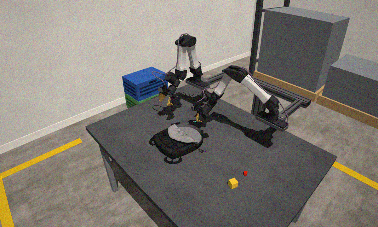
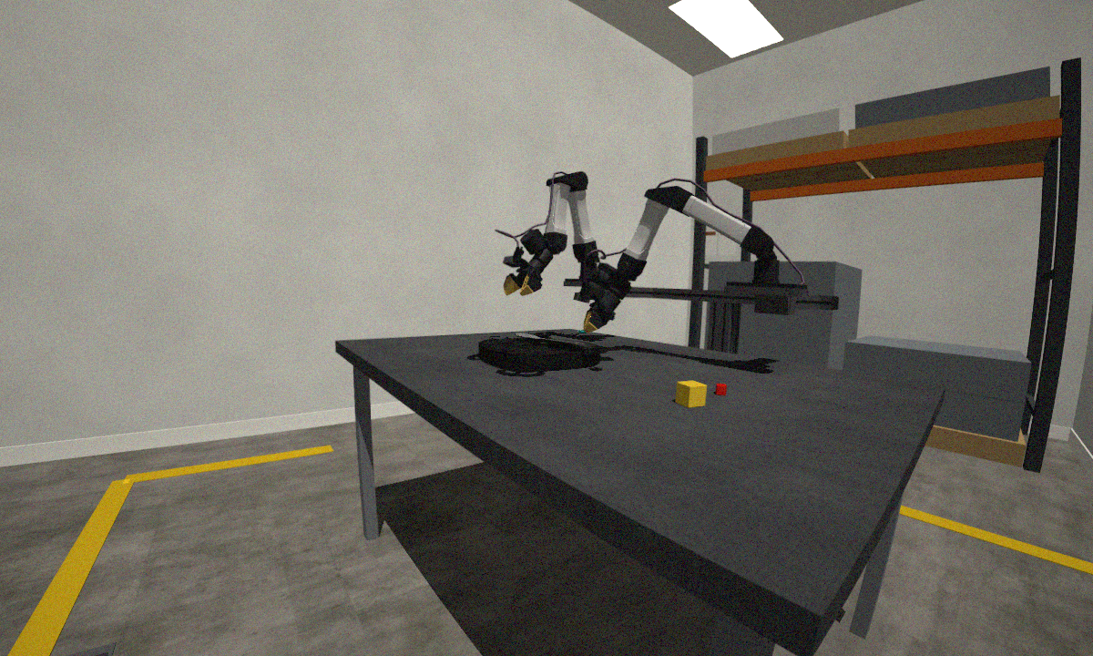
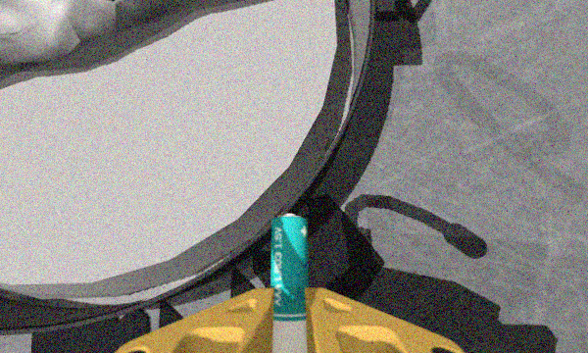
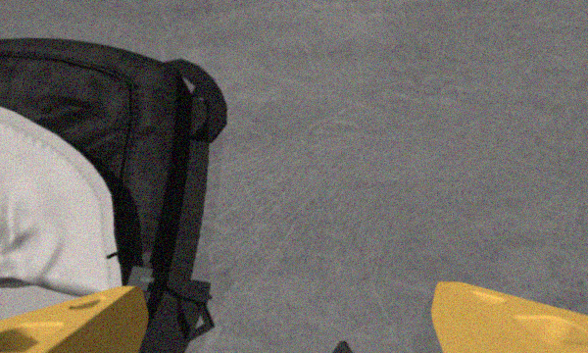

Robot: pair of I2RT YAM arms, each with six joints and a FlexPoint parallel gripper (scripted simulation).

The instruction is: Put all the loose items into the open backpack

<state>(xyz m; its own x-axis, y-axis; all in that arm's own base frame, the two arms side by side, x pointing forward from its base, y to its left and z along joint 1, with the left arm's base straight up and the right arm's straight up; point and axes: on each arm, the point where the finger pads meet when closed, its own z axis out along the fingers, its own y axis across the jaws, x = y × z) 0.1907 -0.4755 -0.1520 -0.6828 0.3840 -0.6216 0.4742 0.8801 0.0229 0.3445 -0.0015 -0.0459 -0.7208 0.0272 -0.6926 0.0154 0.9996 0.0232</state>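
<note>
My left gripper (image 1: 197, 121) (image 3: 289, 303) is shut on a teal AAA battery (image 1: 195, 121) (image 2: 582, 331) (image 3: 289, 260). It holds the battery low by the backpack's rounded top end; in the left wrist view its tip overlaps the outer rim. The black backpack (image 1: 167, 148) (image 2: 534, 356) (image 4: 98, 98) lies flat, its pale lining showing in the opening. The grey flap (image 1: 179, 135) (image 3: 29, 31) (image 4: 34, 196) is folded partly across it. My right gripper (image 1: 165, 102) (image 2: 517, 289) (image 4: 289, 298) is open and empty above the table, beyond the backpack. A yellow cube (image 1: 232, 183) (image 2: 690, 394) and a smaller red cube (image 1: 245, 173) (image 2: 720, 390) lie on the table.
The dark table (image 1: 283, 169) (image 2: 616, 440) carries the backpack and cubes. Buckles and straps (image 4: 193, 294) stick out at the backpack's sides. Blue and green crates (image 1: 145, 81) stand beyond the table. The metal rail (image 1: 294, 101) bears the arm bases along the table's back edge.
</note>
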